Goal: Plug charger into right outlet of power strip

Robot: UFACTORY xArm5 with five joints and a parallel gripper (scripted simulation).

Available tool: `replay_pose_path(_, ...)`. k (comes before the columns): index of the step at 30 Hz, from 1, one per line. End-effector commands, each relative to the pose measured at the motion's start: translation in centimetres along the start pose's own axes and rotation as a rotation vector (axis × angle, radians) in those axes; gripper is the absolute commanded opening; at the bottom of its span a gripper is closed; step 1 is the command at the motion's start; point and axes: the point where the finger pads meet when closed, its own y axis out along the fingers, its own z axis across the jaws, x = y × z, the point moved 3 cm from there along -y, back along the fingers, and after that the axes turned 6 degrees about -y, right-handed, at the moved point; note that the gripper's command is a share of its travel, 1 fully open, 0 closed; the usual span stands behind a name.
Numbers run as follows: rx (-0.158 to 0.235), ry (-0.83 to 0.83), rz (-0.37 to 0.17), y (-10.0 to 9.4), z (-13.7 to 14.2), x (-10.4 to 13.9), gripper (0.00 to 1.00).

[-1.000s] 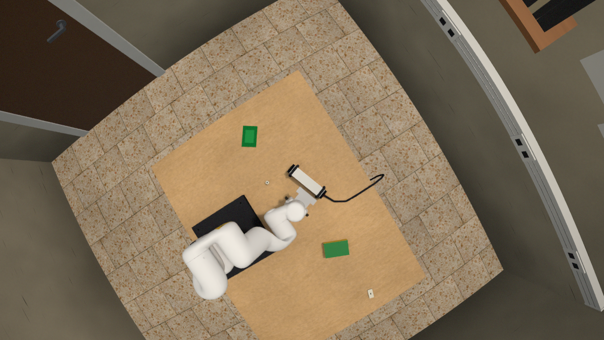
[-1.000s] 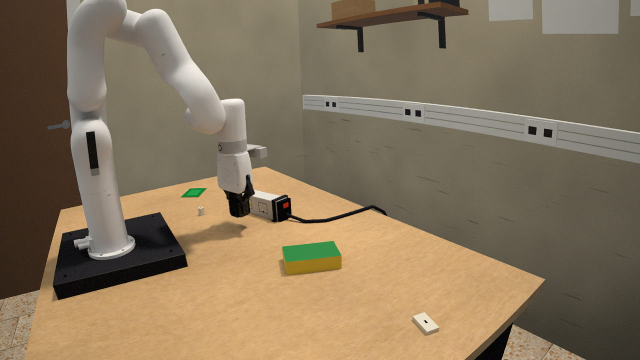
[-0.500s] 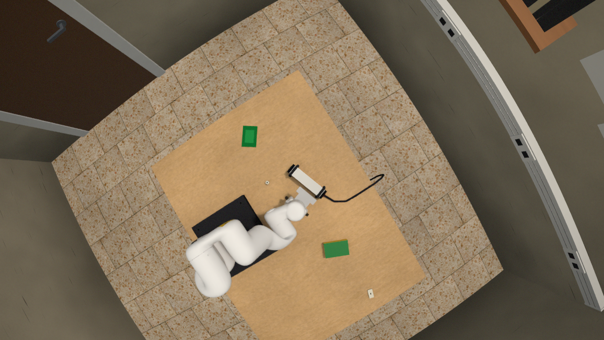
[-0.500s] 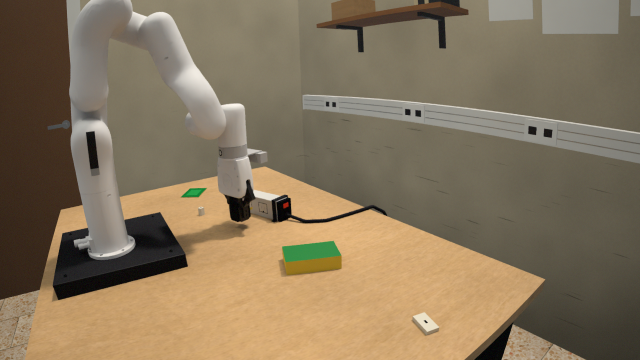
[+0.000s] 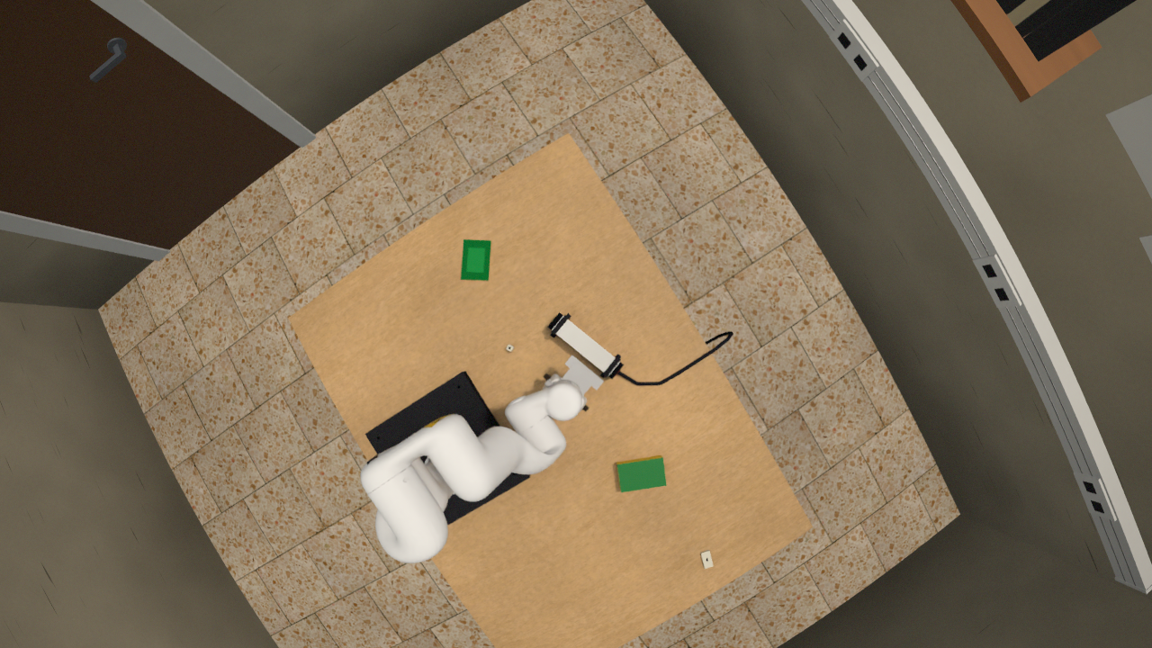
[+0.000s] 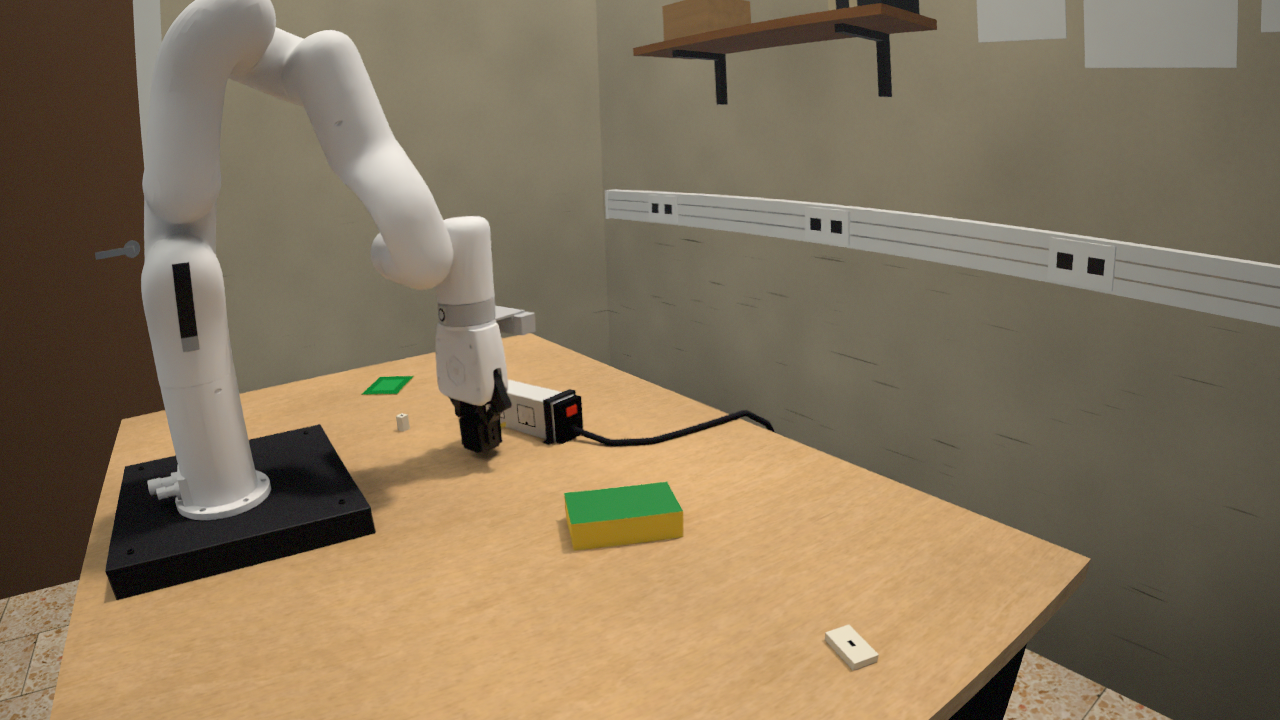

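You see a wooden table point(image 6: 760, 573) on a tiled floor point(image 5: 241, 265), with a brown door point(image 5: 96, 137) on one side and a white wall trunking strip point(image 6: 939, 234) under a wooden shelf point(image 6: 778, 31) on the other. On the table's black base plate point(image 6: 331, 510) stands the white arm point(image 6: 192, 295); it rises, bends over, and points its wrist straight down near the table's middle.

Your next largest item is the sponge point(image 6: 623, 514), green on top and yellow at the sides, lying well apart from the arm toward the near edge. The power strip point(image 6: 537, 412) lies beyond it: a white bar with black end caps, a red switch on the near cap, and a black cable point(image 6: 662, 435) trailing off the table's far side. A flat green pad point(image 6: 387, 385) lies farther back.

The gripper point(image 6: 478, 438) hangs just beside the strip, on the base side of the end that carries the switch, its tips low above the table. Its fingers are clenched on a dark object that fills the gap between them, the charger point(image 6: 477, 428); you cannot tell from either view whether its prongs touch the strip.

Smallest are a white cube point(image 6: 402, 421) between pad and gripper, and a white tile with a dark slot point(image 6: 851, 646) near the table's front corner.
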Motion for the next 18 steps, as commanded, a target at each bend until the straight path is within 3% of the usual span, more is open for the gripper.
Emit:
replay_pose_path(1, 0.001, 0.000, 0.003, 0.11, 0.04, -0.11, 0.00)
replay_pose_path(18, 0.001, 0.000, 0.003, 0.30, 0.03, -0.11, 0.00)
